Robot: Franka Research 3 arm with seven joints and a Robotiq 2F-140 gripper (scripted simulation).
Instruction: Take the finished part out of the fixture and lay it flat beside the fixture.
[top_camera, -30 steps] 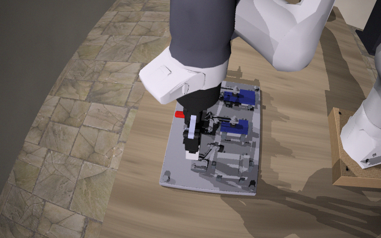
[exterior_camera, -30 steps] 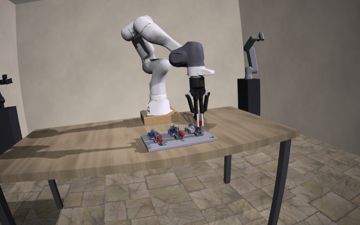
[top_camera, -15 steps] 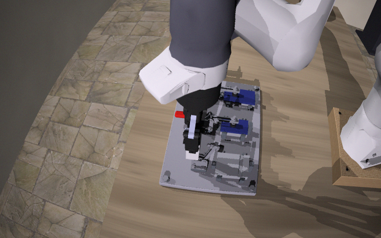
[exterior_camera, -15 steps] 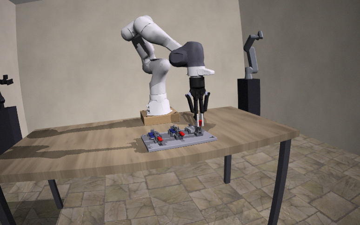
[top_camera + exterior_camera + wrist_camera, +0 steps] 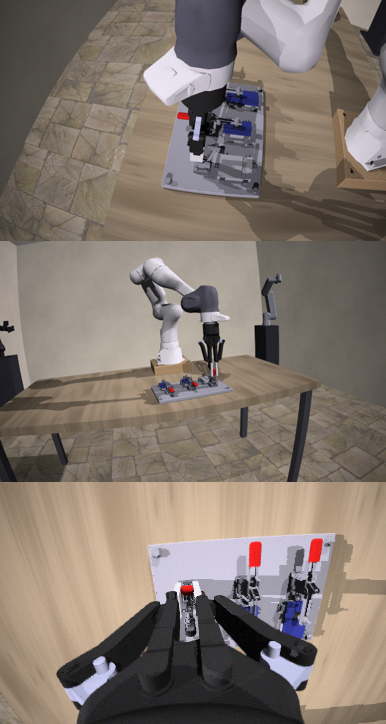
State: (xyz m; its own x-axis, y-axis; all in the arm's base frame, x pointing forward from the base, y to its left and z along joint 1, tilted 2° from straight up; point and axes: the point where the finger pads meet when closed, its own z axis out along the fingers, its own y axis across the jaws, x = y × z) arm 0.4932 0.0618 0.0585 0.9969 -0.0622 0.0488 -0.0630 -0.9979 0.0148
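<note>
Standing upright, the end clamp's red handle (image 5: 214,372) is clamped between the jaws, while the grey finished part (image 5: 204,379) is seen seated in the fixture (image 5: 182,396) just beside it, at nine o'clock in the exterior view.

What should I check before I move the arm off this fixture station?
1. Gripper jaws shut on the raised red handle: ok.
2. That handle upright, clamp swung open: ok.
3. Clamp arm off the finished part: cannot tell, the gripper hides it.
4. First blue blank and second blue blank seated in their stations: ok.
5. Their two flat red handles lying down, clamps shut: ok.
6. Fixture plate flat on the table: ok.
</note>
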